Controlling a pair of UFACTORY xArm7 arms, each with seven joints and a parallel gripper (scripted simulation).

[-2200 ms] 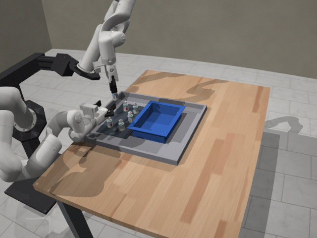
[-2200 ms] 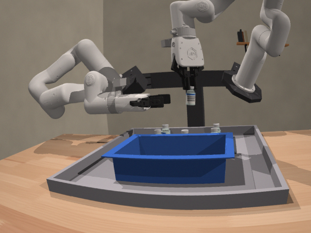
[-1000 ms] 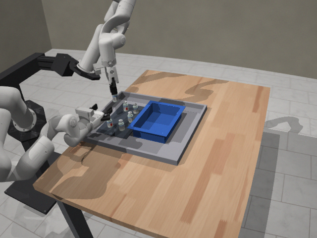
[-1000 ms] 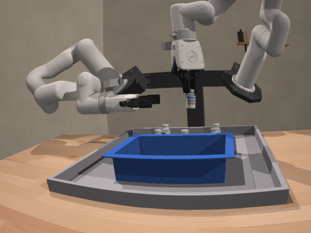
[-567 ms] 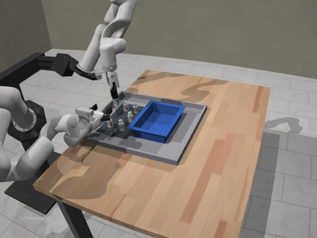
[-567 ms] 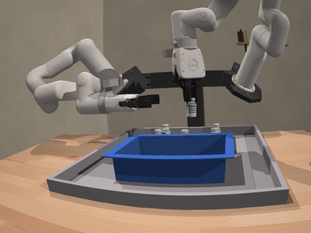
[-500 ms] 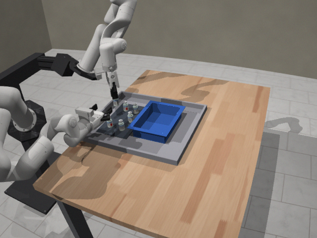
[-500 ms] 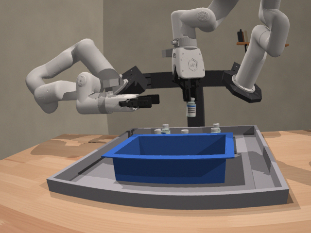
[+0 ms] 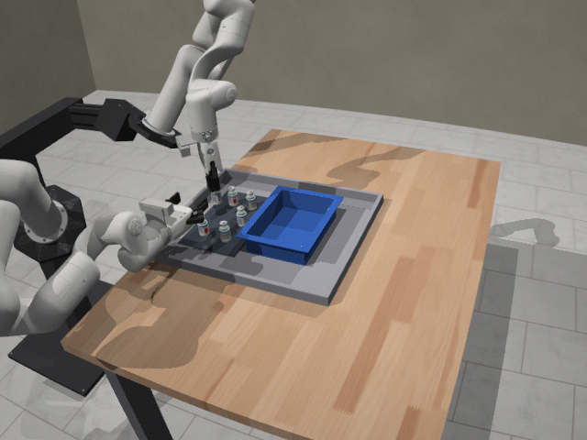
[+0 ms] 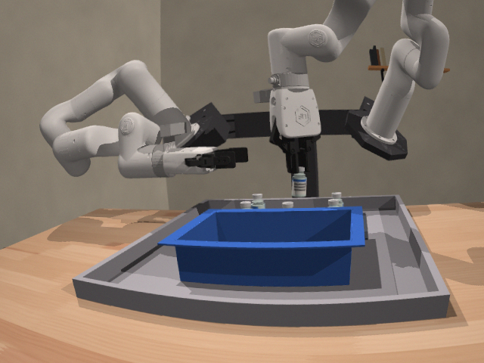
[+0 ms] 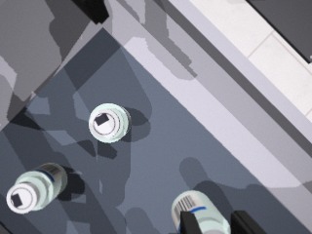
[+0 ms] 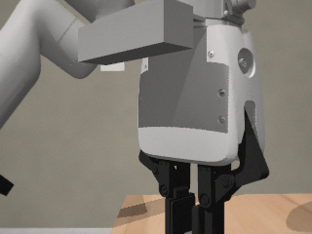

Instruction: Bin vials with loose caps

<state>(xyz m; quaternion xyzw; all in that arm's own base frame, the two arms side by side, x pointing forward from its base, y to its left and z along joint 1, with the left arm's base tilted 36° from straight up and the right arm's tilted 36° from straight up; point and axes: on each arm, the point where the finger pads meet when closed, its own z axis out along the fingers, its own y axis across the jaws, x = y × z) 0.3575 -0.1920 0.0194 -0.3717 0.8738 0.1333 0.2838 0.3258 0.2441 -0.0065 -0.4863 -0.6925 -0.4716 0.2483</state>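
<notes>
Exterior view: left gripper point(image 9: 213, 188) point(image 10: 299, 168) point(image 11: 214, 221) point(image 12: 196, 219) clamps a white-capped clear-glass vial point(image 9: 216, 197) point(image 10: 299, 186) point(image 11: 195, 211). Right gripper point(image 9: 192, 202) point(image 10: 240, 156) point(image 11: 95, 11) point(image 12: 6, 185), nine o'clock, jaws apart. Insufficient grip may cause dropping; excess torque, cap damage.

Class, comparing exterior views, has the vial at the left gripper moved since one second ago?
Yes, downward: the vial hung above the far rim of the tray; now its base nearly meets that rim.
</notes>
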